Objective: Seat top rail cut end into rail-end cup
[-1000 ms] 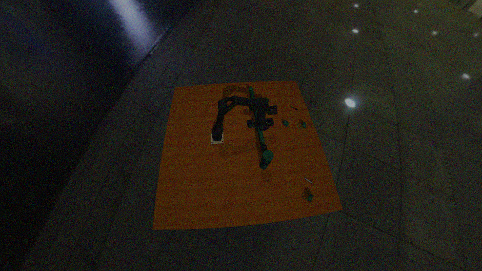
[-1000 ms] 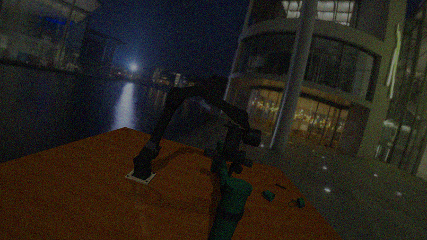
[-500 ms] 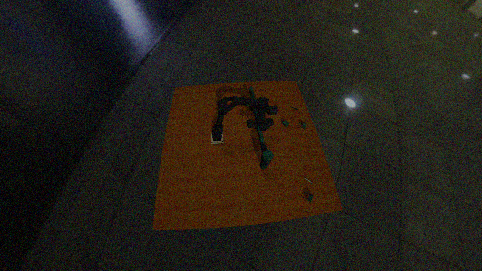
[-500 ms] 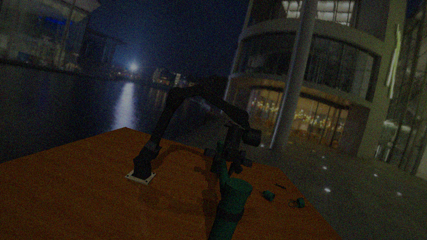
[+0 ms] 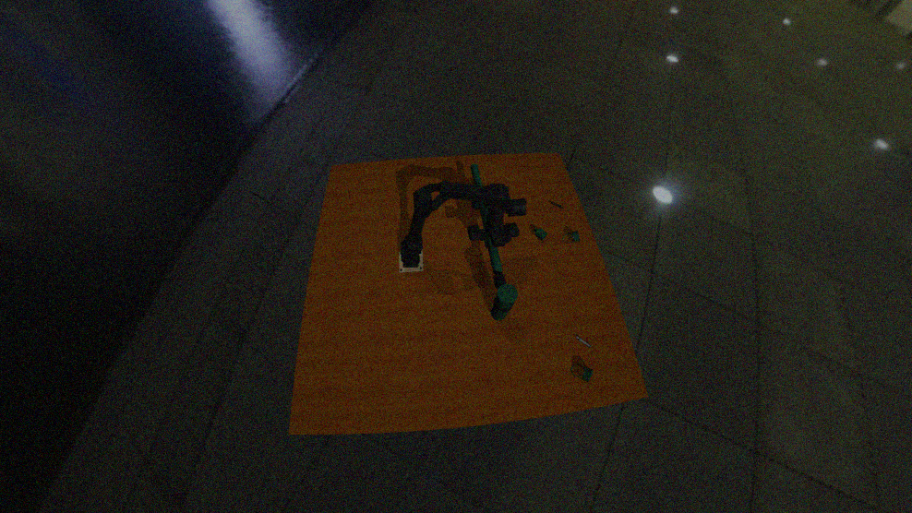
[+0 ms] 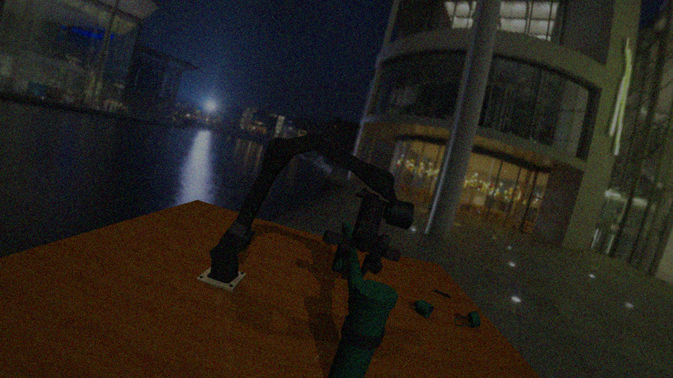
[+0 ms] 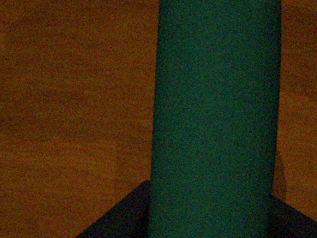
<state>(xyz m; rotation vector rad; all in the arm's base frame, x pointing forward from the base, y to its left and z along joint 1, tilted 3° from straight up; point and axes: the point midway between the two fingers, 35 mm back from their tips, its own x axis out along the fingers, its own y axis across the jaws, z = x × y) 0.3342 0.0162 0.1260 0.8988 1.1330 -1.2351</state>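
Observation:
The green top rail (image 5: 486, 210) (image 6: 351, 264) (image 7: 217, 104) runs across the orange table toward the big green post (image 5: 503, 301) (image 6: 351, 364). My gripper (image 5: 489, 233) (image 6: 359, 255) (image 7: 199, 193) is shut on the rail at about mid-length, with a dark finger on each side in the wrist view. The rail's near end reaches the top of the post just under the post cap (image 6: 374, 295). A darker brace band (image 6: 361, 337) rings the post a little below the cap. The rail-end cup and the loop cap are too dim to make out.
Small green fittings (image 5: 539, 232) (image 5: 573, 235) (image 6: 423, 308) (image 6: 473, 318) lie right of the rail. Another green piece (image 5: 585, 370) and a pale thin part (image 5: 582, 340) lie near the table's (image 5: 382, 357) front right corner. The arm's base (image 5: 411, 261) (image 6: 220, 280) stands left of the rail.

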